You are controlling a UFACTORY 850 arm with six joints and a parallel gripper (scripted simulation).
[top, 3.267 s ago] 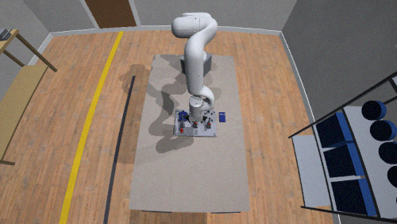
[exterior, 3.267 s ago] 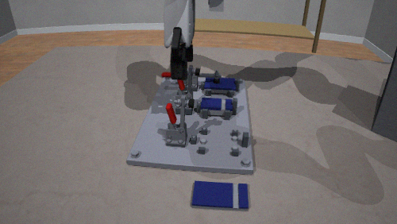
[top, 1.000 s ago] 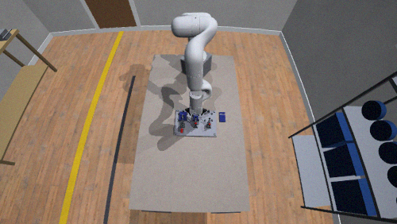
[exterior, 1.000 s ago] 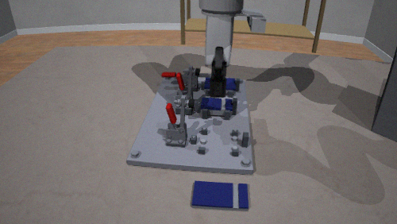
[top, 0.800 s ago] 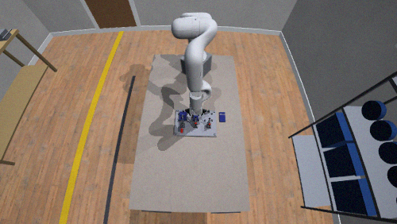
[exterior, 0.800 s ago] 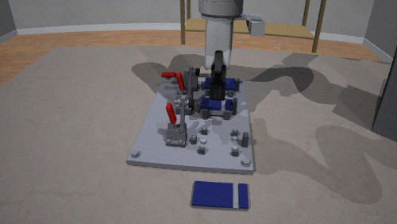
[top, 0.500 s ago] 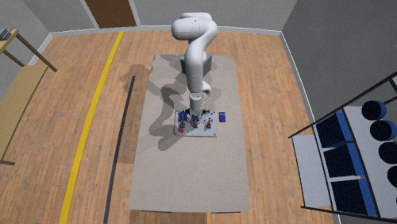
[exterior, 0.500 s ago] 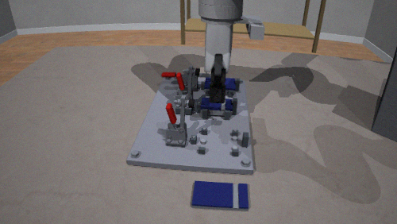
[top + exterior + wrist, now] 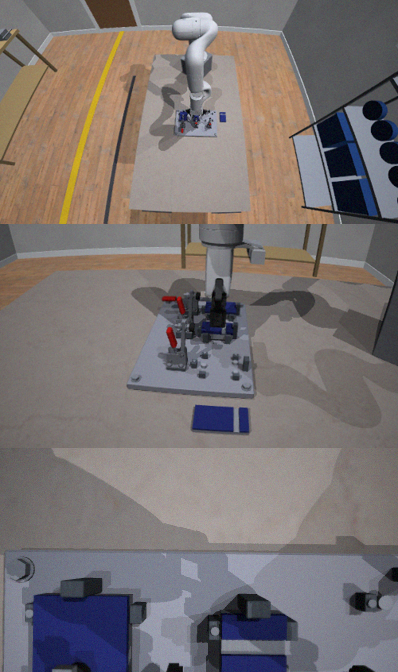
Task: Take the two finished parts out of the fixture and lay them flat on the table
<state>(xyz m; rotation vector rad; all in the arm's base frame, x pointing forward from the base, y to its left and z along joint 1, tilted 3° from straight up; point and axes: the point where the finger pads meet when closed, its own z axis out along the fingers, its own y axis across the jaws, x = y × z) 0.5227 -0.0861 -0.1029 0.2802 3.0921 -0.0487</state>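
The gripper (image 9: 218, 309), fully open and empty, hangs over the slotted part (image 9: 216, 328) mid-table; descending off-centre, it could strike the stops.

One slotted blue part (image 9: 220, 419) already lies flat on the tabletop (image 9: 79, 383), just in front of the grey fixture plate (image 9: 159, 372), its pale milled slot running across it near one end. The second slotted part (image 9: 254, 640) sits in the middle nest of the fixture, its light slot band showing across the blue face between grey stops. The plain blue blank (image 9: 80, 630) rests in the farthest nest, next to it, with no slot visible on it.
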